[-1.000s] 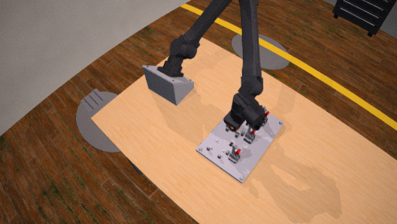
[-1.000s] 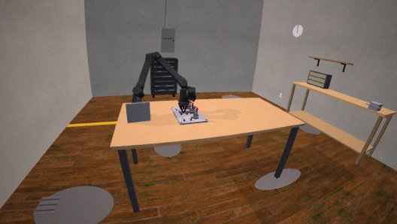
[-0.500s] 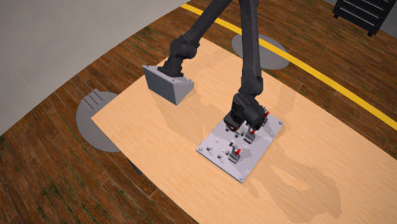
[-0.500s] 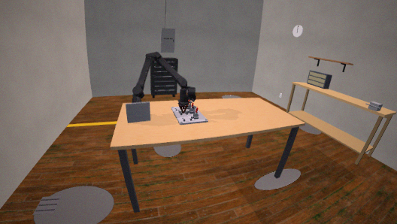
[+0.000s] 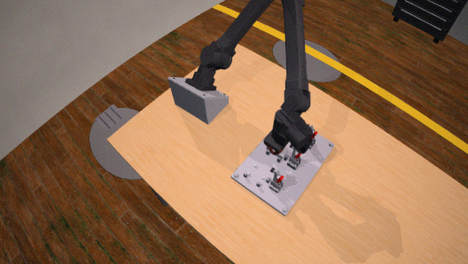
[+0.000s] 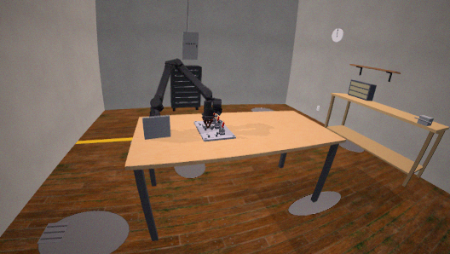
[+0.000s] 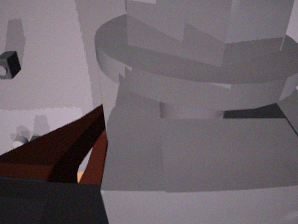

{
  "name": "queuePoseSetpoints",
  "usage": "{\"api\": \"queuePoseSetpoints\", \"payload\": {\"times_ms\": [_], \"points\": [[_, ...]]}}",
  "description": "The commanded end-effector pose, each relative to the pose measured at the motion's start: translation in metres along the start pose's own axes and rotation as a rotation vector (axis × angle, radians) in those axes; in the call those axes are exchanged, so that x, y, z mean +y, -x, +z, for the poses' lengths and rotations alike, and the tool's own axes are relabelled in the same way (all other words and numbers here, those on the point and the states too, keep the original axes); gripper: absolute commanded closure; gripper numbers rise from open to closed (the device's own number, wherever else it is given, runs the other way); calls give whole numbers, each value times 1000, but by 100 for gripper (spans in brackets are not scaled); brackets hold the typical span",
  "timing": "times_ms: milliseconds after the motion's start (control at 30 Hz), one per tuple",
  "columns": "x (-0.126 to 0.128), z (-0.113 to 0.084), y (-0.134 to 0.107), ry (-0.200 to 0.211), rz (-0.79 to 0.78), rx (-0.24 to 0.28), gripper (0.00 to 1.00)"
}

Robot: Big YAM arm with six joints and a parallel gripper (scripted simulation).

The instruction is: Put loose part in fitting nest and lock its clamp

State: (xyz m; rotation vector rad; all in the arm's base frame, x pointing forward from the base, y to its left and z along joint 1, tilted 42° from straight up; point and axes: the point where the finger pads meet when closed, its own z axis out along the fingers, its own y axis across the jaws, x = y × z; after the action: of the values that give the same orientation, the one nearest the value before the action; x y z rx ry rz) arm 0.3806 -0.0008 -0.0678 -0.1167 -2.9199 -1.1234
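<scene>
The wrist view shows what the top and exterior views hide: a grey part [image 7: 200,155] with a broad round flange, pinched in the claw [image 5: 275,151] [image 6: 208,124] [image 7: 147,111], a dark red finger [image 7: 95,137] against its side. The outer views place the claw low over the fixture plate [image 5: 303,177] [image 6: 218,136] [image 7: 45,92], beside red-handled clamps [image 5: 277,182] [image 6: 222,129]; whether the part touches the pads, I cannot tell.

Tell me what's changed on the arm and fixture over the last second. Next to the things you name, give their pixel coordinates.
Nothing has visibly moved: the arm [image 5: 296,58] [image 6: 193,78] and the pincer [image 5: 275,151] [image 6: 208,124] [image 7: 147,111] match the earlier top and exterior views, as does the fixture plate [image 5: 294,186] [image 6: 226,135] [image 7: 45,85]. The pincer grips the grey part [image 7: 200,155] now; with no earlier wrist view, I cannot date that grip.
</scene>
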Motion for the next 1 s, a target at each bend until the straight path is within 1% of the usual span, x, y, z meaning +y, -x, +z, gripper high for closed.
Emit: {"api": "queuePoseSetpoints", "payload": {"times_ms": [0, 967], "points": [[5, -3, 2, -2, -8, -15, 100], [5, -4, 4, -2, -9, -17, 100]]}}
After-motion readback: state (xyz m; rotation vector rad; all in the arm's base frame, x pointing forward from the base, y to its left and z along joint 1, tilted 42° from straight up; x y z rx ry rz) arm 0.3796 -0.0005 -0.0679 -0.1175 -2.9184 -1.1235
